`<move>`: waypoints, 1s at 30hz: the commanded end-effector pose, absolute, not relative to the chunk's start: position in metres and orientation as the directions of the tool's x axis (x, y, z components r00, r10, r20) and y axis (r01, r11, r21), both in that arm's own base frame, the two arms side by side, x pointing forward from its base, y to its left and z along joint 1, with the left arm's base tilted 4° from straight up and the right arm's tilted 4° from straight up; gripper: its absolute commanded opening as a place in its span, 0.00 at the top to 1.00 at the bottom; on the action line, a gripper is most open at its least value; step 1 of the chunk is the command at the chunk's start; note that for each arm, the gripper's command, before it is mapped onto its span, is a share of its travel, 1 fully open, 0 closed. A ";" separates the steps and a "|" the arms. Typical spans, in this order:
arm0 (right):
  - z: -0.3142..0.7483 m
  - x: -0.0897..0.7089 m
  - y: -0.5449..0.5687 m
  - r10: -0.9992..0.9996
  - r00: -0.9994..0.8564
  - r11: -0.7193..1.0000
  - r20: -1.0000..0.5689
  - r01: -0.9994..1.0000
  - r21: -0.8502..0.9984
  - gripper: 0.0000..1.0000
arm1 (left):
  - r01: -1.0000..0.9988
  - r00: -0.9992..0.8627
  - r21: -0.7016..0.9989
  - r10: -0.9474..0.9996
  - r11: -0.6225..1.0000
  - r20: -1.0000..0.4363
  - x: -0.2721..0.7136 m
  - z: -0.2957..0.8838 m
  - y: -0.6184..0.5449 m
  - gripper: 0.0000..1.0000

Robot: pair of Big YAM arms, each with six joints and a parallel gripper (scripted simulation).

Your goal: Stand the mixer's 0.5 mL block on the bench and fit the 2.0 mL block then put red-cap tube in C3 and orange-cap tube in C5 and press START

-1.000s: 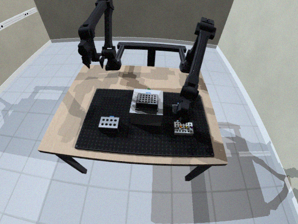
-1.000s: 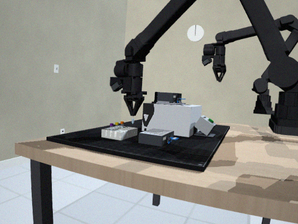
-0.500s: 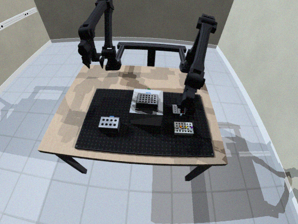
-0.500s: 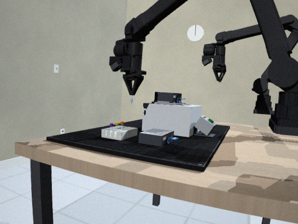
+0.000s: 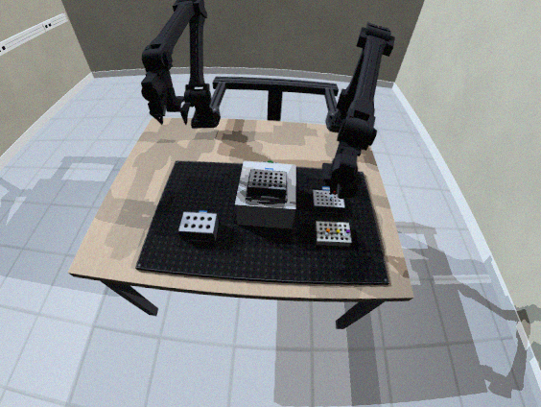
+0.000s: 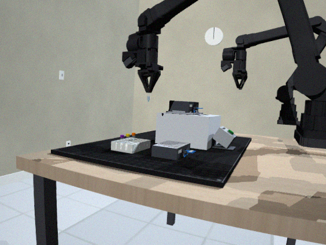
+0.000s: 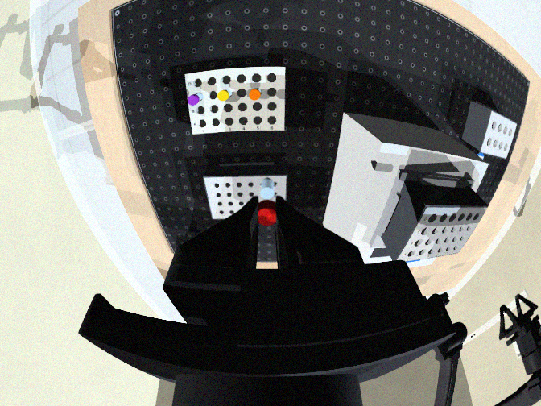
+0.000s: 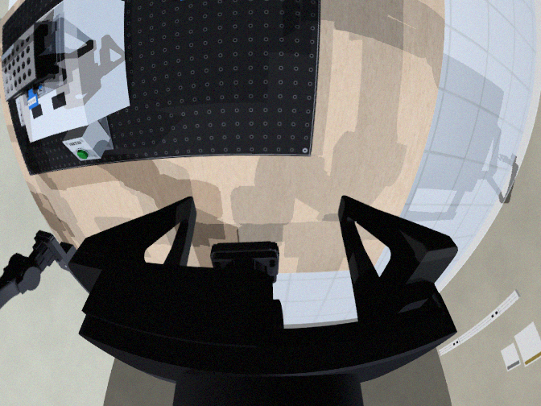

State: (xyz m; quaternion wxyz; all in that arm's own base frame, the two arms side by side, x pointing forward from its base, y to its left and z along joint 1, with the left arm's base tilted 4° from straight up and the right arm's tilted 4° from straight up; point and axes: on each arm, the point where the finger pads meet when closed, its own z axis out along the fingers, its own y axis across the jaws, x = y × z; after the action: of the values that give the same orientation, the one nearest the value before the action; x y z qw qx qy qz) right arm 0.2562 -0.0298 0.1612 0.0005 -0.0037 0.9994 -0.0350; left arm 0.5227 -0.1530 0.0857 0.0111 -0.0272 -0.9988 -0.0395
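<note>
In the top view, clock read around the mixer [image 5: 266, 218] [image 6: 185, 131] [image 7: 349, 175] [image 8: 105, 65], your left gripper [image 5: 337, 193] [image 6: 148, 91] [image 7: 266, 204] is at 3 o'clock, fingers clenched on the red-capped tube [image 5: 334, 193] [image 6: 148, 97] [image 7: 266, 216]. Tube's in the air: long axis roughly upright, cap up, tip down. In the left wrist view its tip points to 12.

Right gripper [image 5: 173, 122] [image 6: 240, 87] [image 7: 511, 302] [image 8: 267, 198] is released, fingers wide, at 10-11.

You've got a 24-bore block [image 5: 268, 179] [image 6: 180, 107] [image 7: 441, 235] [image 8: 19, 65] on the mixer, blue lever [image 5: 269, 169] [image 8: 31, 98] toward 12; its print is unreadable. Low block [image 5: 328, 198] [image 6: 170, 150] [image 7: 218, 209] on the table, 3-4 o'clock, lever also toward 12; eight-bore block [image 5: 198, 223] [image 7: 499, 130] at 8.

Rack [image 5: 333, 240] [image 6: 127, 147] [image 7: 278, 126] at 4: orange-capped tube [image 5: 328, 229] [image 6: 133, 134] [image 7: 254, 94], yellow and purple. Its 3, 5, 6 are legible; text by the green button [image 6: 230, 132] [image 8: 82, 153] is too blurred.
</note>
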 end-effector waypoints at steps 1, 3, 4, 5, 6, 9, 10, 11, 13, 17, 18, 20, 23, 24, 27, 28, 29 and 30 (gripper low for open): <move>0.193 0.285 -0.031 -0.007 -0.996 0.997 -0.092 0.000 -0.078 0.00 | 0.031 -0.996 0.049 0.035 0.998 -0.086 0.550 0.155 -0.160 0.91; 0.193 0.285 -0.031 -0.007 -0.996 0.997 -0.092 0.000 -0.078 0.00 | 0.040 -0.995 0.049 0.044 0.998 -0.086 0.548 0.165 -0.165 0.91; 0.191 0.283 -0.031 -0.007 -0.996 0.997 -0.087 -0.001 -0.078 0.00 | 0.042 -0.996 0.051 0.045 0.998 -0.077 0.547 0.166 -0.166 0.91; 0.189 0.282 -0.030 -0.007 -0.997 0.997 -0.083 -0.001 -0.078 0.00 | 0.043 -0.997 0.054 0.047 0.998 -0.068 0.546 0.166 -0.167 0.91; 0.188 0.281 -0.030 -0.007 -0.997 0.997 -0.079 -0.001 -0.077 0.00 | 0.050 -0.997 0.057 0.053 0.997 -0.055 0.541 0.161 -0.173 0.91; 0.186 0.279 -0.030 -0.007 -0.997 0.997 -0.075 -0.002 -0.077 0.00 | 0.052 -0.998 0.061 0.055 0.997 -0.038 0.536 0.151 -0.179 0.91; 0.184 0.278 -0.030 -0.007 -0.997 0.997 -0.072 -0.002 -0.077 0.00 | 0.054 -0.998 0.063 0.056 0.997 -0.032 0.533 0.149 -0.186 0.91; 0.183 0.277 -0.030 -0.007 -0.998 0.997 -0.068 -0.002 -0.077 0.00 | 0.055 -0.998 0.063 0.057 0.996 -0.029 0.530 0.149 -0.193 0.91; 0.180 0.275 -0.030 -0.007 -0.998 0.997 -0.060 -0.003 -0.076 0.00 | 0.057 -0.998 0.060 0.059 0.997 -0.025 0.525 0.150 -0.206 0.91; 0.174 0.270 -0.030 -0.007 -0.999 0.997 -0.045 -0.004 -0.075 0.00 | 0.055 -0.998 0.063 0.056 0.996 -0.006 0.515 0.145 -0.225 0.91; 0.172 0.268 -0.030 -0.007 -0.999 0.997 -0.041 -0.004 -0.075 0.00 | 0.051 -0.999 0.065 0.051 0.997 -0.004 0.514 0.142 -0.229 0.91; 0.169 0.266 -0.030 -0.007 -0.999 0.997 -0.033 -0.005 -0.074 0.00 | 0.033 -0.999 0.066 0.034 0.997 -0.013 0.517 0.143 -0.233 0.91; 0.164 0.262 -0.029 -0.007 -1.000 0.997 -0.022 -0.006 -0.073 0.00 | 0.020 -1.000 0.067 0.021 0.998 -0.010 0.516 0.146 -0.240 0.91; 0.164 0.262 -0.029 -0.007 -1.000 0.997 -0.022 -0.006 -0.073 0.00 | 0.020 -1.000 0.067 0.021 0.998 -0.010 0.516 0.146 -0.240 0.91; 0.165 0.263 -0.029 -0.007 -1.000 0.997 -0.023 -0.006 -0.073 0.00 | 0.028 -0.999 0.055 0.030 0.998 -0.034 0.516 0.155 -0.249 0.91; 0.167 0.264 -0.029 -0.007 -1.000 0.997 -0.028 -0.005 -0.074 0.00 | 0.033 -0.998 0.050 0.035 0.998 -0.044 0.514 0.159 -0.259 0.91; 0.168 0.265 -0.030 -0.007 -0.999 0.997 -0.032 -0.005 -0.074 0.00 | 0.038 -0.998 0.049 0.040 0.998 -0.045 0.511 0.159 -0.269 0.91; 0.170 0.267 -0.030 -0.007 -0.999 0.997 -0.036 -0.005 -0.074 0.00 | 0.044 -0.998 0.050 0.046 0.998 -0.042 0.507 0.159 -0.277 0.91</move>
State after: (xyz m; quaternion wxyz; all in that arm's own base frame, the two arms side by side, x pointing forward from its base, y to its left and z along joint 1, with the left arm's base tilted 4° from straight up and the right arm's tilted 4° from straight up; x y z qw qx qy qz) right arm 0.2567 -0.0298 0.1618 0.0013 -0.0037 0.9994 -0.0350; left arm 0.5002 -0.2408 0.1421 -0.0009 -0.0202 -0.9991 -0.0367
